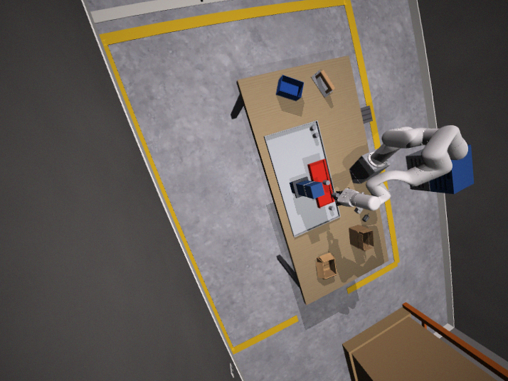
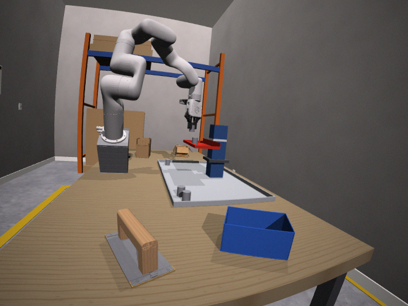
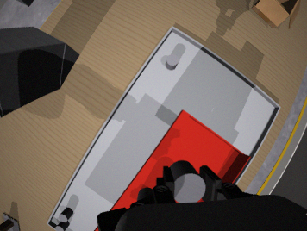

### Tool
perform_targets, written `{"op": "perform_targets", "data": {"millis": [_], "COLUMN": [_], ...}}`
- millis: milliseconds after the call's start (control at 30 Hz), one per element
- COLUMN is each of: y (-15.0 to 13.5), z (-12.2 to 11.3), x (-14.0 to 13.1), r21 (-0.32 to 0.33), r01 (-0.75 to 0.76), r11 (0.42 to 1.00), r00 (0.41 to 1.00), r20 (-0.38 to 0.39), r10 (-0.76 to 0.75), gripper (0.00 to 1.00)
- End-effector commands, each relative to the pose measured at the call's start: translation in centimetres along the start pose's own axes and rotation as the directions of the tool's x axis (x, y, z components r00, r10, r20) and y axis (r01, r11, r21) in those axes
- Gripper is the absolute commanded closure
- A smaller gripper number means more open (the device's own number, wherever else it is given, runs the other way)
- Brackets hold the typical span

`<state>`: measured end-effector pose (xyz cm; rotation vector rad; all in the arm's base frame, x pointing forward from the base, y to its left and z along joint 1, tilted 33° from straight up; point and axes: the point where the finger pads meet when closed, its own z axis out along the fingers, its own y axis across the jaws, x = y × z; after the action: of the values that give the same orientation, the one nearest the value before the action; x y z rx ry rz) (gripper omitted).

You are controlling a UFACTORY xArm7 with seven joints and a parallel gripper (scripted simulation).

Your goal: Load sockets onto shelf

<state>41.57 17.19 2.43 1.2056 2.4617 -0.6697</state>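
A red shelf (image 2: 201, 144) sits on the blue post (image 2: 215, 149) at the white band (image 2: 219, 140), over the grey tray (image 2: 211, 184). One grey socket (image 2: 194, 140) stands on the shelf and also shows in the overhead view (image 1: 326, 182). My gripper (image 2: 192, 127) is a little above the shelf's outer part, shut on another grey socket (image 3: 187, 187). In the wrist view the red shelf (image 3: 191, 151) lies right below the fingers. One socket (image 2: 167, 161) stands on the tray near the robot base. Two sockets (image 2: 183, 192) stand at the tray's far corner.
A blue bin (image 2: 256, 235) and a wooden handle on a metal plate (image 2: 138, 245) stand at the table's near end. Cardboard boxes (image 1: 361, 237) (image 1: 326, 265) and a small dark object (image 1: 365, 217) lie past the tray. The robot's dark pedestal (image 2: 112, 154) stands beside the tray.
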Motion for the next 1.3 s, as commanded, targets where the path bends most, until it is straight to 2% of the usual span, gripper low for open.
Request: {"op": "perform_targets", "data": {"millis": [0, 233, 500, 1267], "y": [0.3, 0.3, 0.4, 0.5], "z": [-0.2, 0.2, 2.4, 4.3], "x": [0.0, -0.1, -0.1, 0.0], "r21": [-0.002, -0.003, -0.003, -0.003], "r01": [0.0, -0.001, -0.001, -0.001], "r11": [1.0, 1.0, 1.0, 1.0], "r00": [1.0, 1.0, 1.0, 1.0], "r20": [-0.001, 0.0, 0.0, 0.0], "r10": [0.0, 0.001, 0.001, 0.001], "gripper": [1.0, 1.0, 1.0, 1.0]}}
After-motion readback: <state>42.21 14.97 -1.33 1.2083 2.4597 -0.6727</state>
